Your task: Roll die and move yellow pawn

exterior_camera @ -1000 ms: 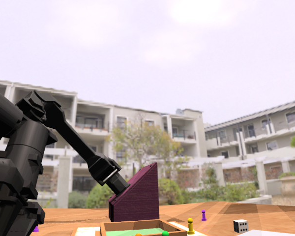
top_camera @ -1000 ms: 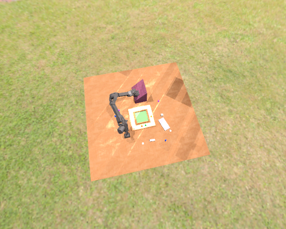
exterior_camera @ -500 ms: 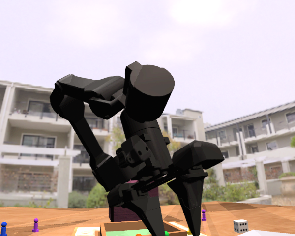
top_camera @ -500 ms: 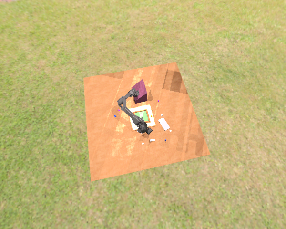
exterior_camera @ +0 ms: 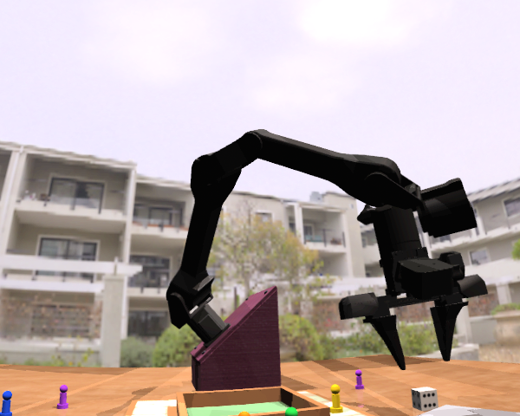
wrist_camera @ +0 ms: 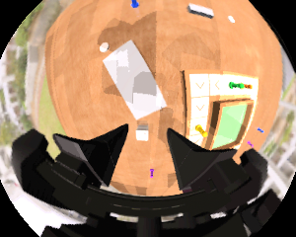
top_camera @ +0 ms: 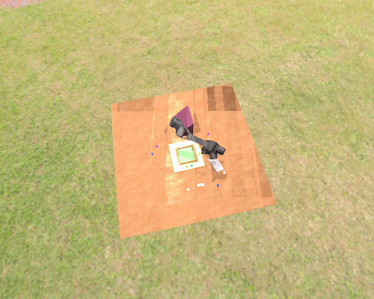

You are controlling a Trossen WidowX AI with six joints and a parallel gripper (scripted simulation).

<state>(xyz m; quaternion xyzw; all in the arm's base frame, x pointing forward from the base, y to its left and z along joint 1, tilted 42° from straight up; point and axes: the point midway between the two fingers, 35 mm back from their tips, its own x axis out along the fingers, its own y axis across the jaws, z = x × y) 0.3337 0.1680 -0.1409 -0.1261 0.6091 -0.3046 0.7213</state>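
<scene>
My gripper point(exterior_camera: 425, 365) point(wrist_camera: 148, 128) is open and empty, high above the table. In the wrist view the white die point(wrist_camera: 142, 132) shows between and below the fingertips; in the exterior view the die point(exterior_camera: 424, 398) stands on the table below them. The yellow pawn point(exterior_camera: 335, 398) point(wrist_camera: 201, 130) point(top_camera: 199, 153) stands upright on the board track point(wrist_camera: 199, 95) point(top_camera: 173, 161) beside the tray. The green-floored tray point(top_camera: 186, 154) point(exterior_camera: 251, 408) point(wrist_camera: 232, 120) has brown walls and holds nothing that I can see. A green pawn point(top_camera: 191, 165) point(wrist_camera: 236, 85) and an orange pawn point(top_camera: 186, 166) point(wrist_camera: 249, 86) stand on the track.
A pale flat card point(top_camera: 217, 166) point(wrist_camera: 133, 81) lies beside the die. A small white round thing point(top_camera: 224, 172) point(wrist_camera: 104, 47) is near its far end. A white block point(top_camera: 200, 185) point(wrist_camera: 200, 10), blue pawns point(top_camera: 217, 185) point(exterior_camera: 6, 404) and purple pawns point(exterior_camera: 359, 380) point(exterior_camera: 62, 397) stand around the board.
</scene>
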